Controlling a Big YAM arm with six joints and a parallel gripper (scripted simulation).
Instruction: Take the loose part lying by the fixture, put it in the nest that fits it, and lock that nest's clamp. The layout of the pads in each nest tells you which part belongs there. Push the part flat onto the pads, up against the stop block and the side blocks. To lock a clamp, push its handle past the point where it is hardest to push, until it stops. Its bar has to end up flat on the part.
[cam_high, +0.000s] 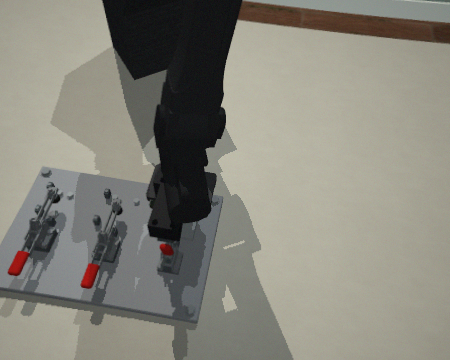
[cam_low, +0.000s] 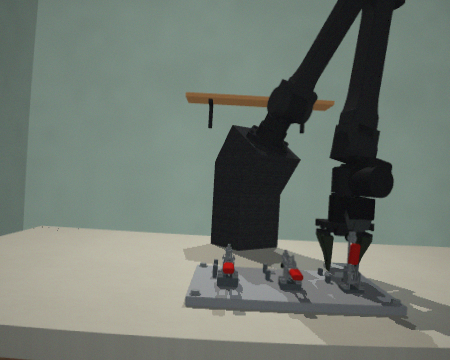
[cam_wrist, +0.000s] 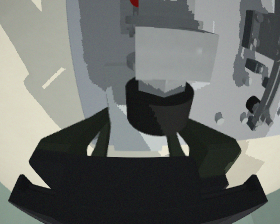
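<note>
Tool (cam_low: 343, 260) downward, clamped on handle (cam_low: 354, 253)

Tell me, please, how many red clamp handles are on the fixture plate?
3: a left handle and a middle handle, both lying low; the right handle stands upright between the gripper fingers.

Wood shelf (cam_low: 235, 99) on teal wall (cam_low: 110, 150), black peg (cam_low: 210, 114) under it.
</note>
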